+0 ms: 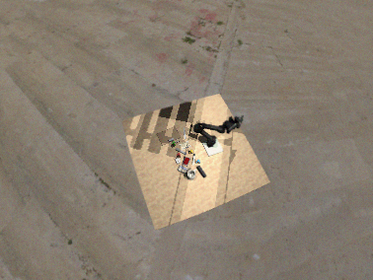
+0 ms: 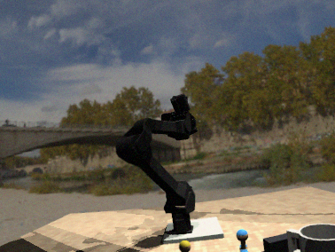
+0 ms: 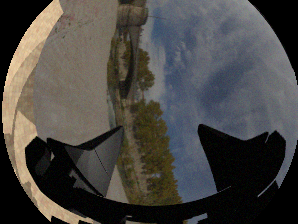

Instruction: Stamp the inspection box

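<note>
My gripper is open and empty, raised high above the bench and away from the small objects. In the wrist view its two fingers stand wide apart with only sky, trees and ground beyond. A yellow-topped piece and a blue-topped piece stand on the bench and look like stamps with ball handles. A dark red block lies near them, perhaps an ink pad. The card, its box and any lettering are too small to tell, so I cannot tell which stamp is PASS.
A round grey cup-like container and a black block stand beside the small objects. Several small items lie in a cluster on the wooden bench. The arm's base is on a white plate.
</note>
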`<action>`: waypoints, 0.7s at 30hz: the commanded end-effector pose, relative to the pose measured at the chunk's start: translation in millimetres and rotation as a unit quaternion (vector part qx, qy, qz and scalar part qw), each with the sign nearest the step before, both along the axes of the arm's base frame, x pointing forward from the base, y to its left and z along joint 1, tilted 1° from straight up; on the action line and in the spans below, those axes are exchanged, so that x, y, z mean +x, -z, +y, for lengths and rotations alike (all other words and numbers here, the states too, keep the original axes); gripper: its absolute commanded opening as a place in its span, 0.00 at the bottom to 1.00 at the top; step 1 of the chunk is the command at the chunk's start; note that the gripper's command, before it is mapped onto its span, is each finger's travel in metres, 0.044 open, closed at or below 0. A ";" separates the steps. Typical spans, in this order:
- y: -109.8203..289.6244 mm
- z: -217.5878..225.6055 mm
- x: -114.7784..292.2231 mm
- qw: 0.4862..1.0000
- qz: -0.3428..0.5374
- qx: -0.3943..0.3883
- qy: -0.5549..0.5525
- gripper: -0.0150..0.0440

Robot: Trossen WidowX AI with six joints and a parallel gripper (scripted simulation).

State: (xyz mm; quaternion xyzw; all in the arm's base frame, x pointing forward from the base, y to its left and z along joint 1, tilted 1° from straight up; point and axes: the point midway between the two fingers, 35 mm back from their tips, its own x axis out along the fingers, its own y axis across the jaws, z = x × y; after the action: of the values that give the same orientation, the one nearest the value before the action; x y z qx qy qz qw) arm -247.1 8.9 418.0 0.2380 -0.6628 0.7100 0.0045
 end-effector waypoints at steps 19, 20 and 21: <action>19.6 218.5 31.0 0.906 -0.099 -0.228 0.342 0.63; 22.2 231.6 38.8 0.894 -0.102 -0.244 0.362 0.63; 25.4 244.3 47.2 0.881 -0.104 -0.261 0.381 0.63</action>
State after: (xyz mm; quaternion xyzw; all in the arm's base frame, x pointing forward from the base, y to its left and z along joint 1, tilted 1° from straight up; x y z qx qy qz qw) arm -221.6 217.1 398.2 -0.0702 -0.5326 0.8140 0.2208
